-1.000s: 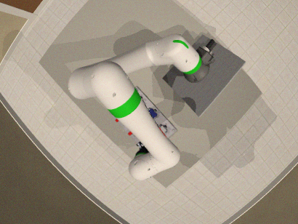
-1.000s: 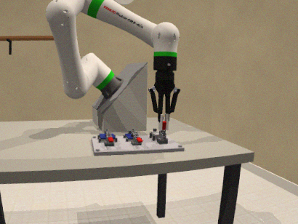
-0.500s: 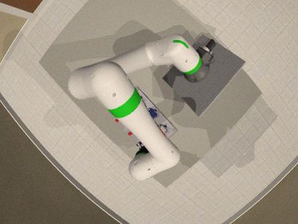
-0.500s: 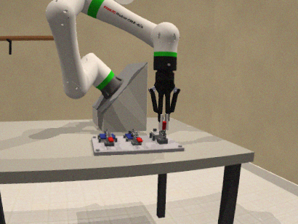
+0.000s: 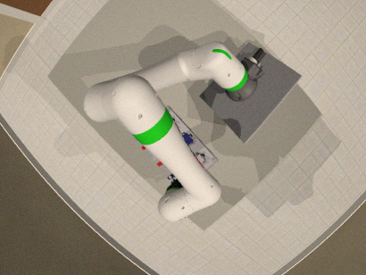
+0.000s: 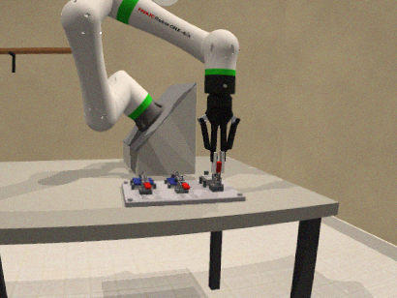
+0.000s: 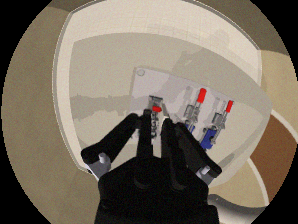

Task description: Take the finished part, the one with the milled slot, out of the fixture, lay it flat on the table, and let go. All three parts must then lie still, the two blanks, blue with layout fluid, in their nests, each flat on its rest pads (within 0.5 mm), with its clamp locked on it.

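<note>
Gripper (image 5: 173, 179) (image 6: 219, 157) (image 7: 155, 107) is nearly closed around the upright red clamp handle (image 6: 219, 166) (image 7: 157, 109), can't tell if it's actually pinching. Silvery slotted metal part (image 6: 207, 180) looks like it's sitting in the end fixture, pale plate (image 5: 211, 160) (image 6: 184, 197) (image 7: 142, 82) underneath.

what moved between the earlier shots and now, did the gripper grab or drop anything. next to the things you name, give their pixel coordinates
Nothing visibly changed: no shift shows in the arm (image 5: 174, 156) (image 6: 89, 53), and no grab or release shows. The gripper (image 5: 173, 179) (image 6: 219, 157) (image 7: 155, 107) is still down around the raised red handle (image 6: 219, 166) (image 7: 157, 108); the blue blanks (image 5: 187, 138) (image 6: 140, 182) (image 7: 209, 139) stayed in the fixture (image 5: 209, 157) (image 6: 184, 198) (image 7: 142, 82).
</note>
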`<action>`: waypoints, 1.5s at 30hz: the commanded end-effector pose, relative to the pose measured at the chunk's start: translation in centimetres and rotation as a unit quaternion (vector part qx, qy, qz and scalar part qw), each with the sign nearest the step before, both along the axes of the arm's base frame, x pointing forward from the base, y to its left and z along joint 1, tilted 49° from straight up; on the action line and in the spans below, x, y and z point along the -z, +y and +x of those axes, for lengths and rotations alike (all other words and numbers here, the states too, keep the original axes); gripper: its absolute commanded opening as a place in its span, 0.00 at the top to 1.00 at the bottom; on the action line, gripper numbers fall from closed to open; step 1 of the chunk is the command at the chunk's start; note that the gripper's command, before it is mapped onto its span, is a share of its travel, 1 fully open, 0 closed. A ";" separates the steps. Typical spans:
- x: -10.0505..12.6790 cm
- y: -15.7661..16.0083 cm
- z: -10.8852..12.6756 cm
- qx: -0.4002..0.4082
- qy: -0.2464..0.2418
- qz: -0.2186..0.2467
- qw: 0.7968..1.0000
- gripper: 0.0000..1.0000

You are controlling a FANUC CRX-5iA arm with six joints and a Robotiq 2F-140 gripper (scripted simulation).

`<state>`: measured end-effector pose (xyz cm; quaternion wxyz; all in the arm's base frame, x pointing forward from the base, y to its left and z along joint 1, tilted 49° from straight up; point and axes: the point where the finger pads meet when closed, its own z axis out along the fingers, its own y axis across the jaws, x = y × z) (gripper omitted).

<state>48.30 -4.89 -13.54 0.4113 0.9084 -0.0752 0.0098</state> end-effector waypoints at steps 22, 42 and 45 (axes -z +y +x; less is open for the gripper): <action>0.1 0.0 -0.4 0.000 0.000 0.000 1.000 0.89; 0.1 0.1 -0.4 0.000 0.000 0.000 1.000 0.89; 0.1 0.1 -0.4 0.000 0.000 0.000 1.000 0.89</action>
